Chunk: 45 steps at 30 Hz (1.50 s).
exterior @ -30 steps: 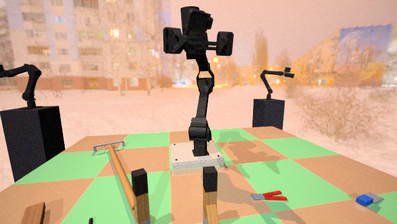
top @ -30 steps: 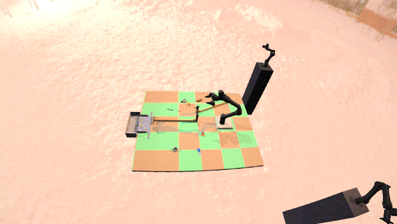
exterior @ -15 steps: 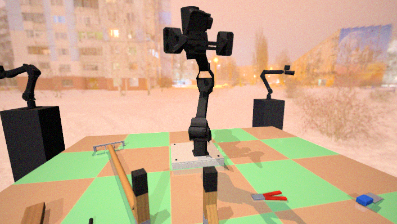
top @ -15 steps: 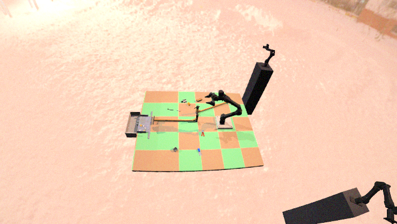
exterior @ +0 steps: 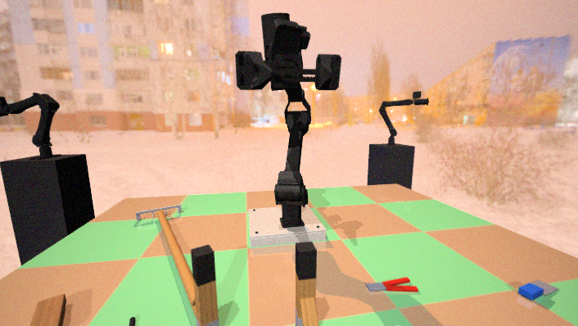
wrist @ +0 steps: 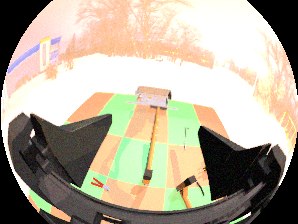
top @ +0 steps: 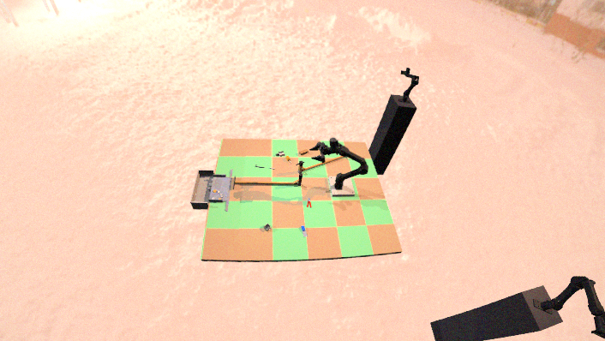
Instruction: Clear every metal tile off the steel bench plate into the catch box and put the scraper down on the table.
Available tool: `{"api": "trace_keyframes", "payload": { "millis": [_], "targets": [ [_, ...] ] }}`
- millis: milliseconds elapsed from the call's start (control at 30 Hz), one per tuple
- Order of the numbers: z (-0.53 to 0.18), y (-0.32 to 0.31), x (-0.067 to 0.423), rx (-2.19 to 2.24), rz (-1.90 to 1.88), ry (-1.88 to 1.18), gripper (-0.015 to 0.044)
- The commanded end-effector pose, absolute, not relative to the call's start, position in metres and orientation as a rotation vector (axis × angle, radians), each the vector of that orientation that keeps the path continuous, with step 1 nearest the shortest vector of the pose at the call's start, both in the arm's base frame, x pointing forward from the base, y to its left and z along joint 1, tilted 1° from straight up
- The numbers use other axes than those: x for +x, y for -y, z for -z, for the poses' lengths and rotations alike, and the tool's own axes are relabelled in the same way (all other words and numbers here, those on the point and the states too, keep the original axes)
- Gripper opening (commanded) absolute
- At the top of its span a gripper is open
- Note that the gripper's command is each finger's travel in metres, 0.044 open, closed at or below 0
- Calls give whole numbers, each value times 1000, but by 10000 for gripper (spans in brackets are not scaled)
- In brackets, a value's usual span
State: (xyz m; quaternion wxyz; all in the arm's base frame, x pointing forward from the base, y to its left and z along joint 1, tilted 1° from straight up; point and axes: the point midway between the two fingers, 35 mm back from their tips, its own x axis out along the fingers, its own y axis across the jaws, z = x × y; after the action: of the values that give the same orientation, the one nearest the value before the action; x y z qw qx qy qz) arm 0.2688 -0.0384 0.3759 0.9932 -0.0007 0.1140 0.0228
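The long scraper (top: 266, 183) (exterior: 305, 287) (wrist: 152, 143) lies on the checkered table, its wooden handle running from an upright black grip (top: 299, 175) (exterior: 305, 260) to its grey blade (top: 227, 193) on the steel bench plate (top: 222, 183) (wrist: 153, 94). Small tiles (top: 215, 191) lie on the plate. The dark catch box (top: 200, 188) adjoins the plate's far end. My gripper (top: 316, 153) (exterior: 289, 74) (wrist: 153, 129) is open and empty. It hangs high above the table near the arm's base, well clear of the scraper's grip.
A wooden rake (top: 323, 163) (exterior: 172, 242) (wrist: 189, 185) lies beside the scraper. Red pliers (top: 308, 204) (exterior: 393, 285), a blue block (top: 303, 230) (exterior: 530, 291) and other small tools (top: 280, 153) lie scattered on the table. Black pillars (top: 392, 133) (exterior: 41, 196) with camera arms stand around the table.
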Motion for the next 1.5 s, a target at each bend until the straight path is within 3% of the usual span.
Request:
{"api": "trace_keyframes", "payload": {
  "millis": [0, 500, 967, 1467],
  "targets": [
    [-346, 44, 285, 15, -33, -317, 440],
    [-241, 49, 317, 33, 0, -613, 440],
    [-144, 44, 317, -2, 21, -895, 440],
    [-182, 42, 304, -8, 16, -894, 440]
  ]
}}
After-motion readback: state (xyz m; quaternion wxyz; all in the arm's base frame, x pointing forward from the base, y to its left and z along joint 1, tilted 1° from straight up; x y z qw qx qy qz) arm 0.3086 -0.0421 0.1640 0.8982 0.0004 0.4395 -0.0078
